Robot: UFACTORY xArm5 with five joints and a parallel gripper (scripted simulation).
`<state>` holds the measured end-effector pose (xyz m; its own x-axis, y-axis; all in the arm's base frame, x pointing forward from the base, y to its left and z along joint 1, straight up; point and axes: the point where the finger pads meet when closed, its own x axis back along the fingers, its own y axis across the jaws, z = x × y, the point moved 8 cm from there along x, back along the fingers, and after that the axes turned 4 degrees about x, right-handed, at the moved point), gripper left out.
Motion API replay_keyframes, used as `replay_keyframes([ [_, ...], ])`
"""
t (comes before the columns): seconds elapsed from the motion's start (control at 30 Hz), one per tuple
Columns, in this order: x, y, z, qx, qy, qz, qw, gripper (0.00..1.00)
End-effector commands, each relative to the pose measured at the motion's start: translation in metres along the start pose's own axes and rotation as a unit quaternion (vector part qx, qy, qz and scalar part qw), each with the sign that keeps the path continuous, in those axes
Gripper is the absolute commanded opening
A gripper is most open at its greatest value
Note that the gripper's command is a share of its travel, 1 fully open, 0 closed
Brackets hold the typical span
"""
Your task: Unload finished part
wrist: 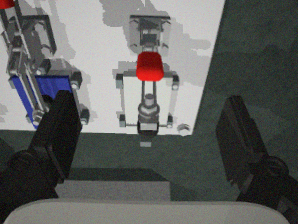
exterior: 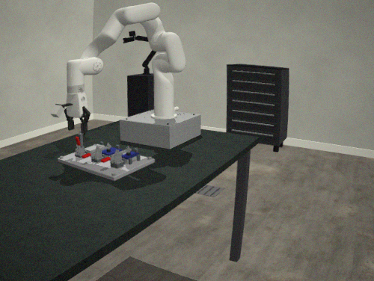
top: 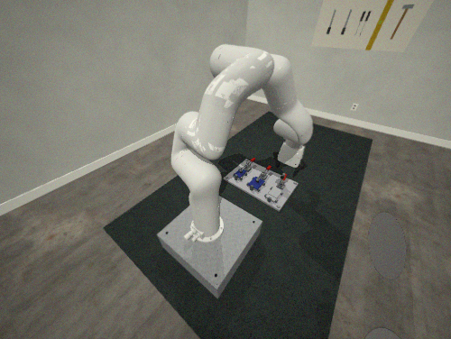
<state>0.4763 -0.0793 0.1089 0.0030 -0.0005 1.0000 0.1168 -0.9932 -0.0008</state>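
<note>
Fingers spread wide and empty above the grey fixture plate's (wrist: 196,43) end nest, whose red-handled toggle clamp (wrist: 149,70) stands raised. Your pale slotted part (top: 273,195) remains nested; descend and grasp it.
</note>
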Motion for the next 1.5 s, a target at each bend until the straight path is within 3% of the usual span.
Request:
replay_keyframes([
  [0.0, 0.001, 0.0, 0.001, 0.0, 0.002, -0.001, 1.0, 1.0],
  [0.87, -0.002, 0.0, -0.001, 0.0, 0.002, -0.001, 1.0, 1.0],
  [1.17, -0.002, -0.001, -0.014, 0.0, 0.002, -0.001, 1.0, 1.0],
  [1.47, -0.002, -0.003, -0.044, 0.0, 0.002, 0.0, 1.0, 1.0],
])
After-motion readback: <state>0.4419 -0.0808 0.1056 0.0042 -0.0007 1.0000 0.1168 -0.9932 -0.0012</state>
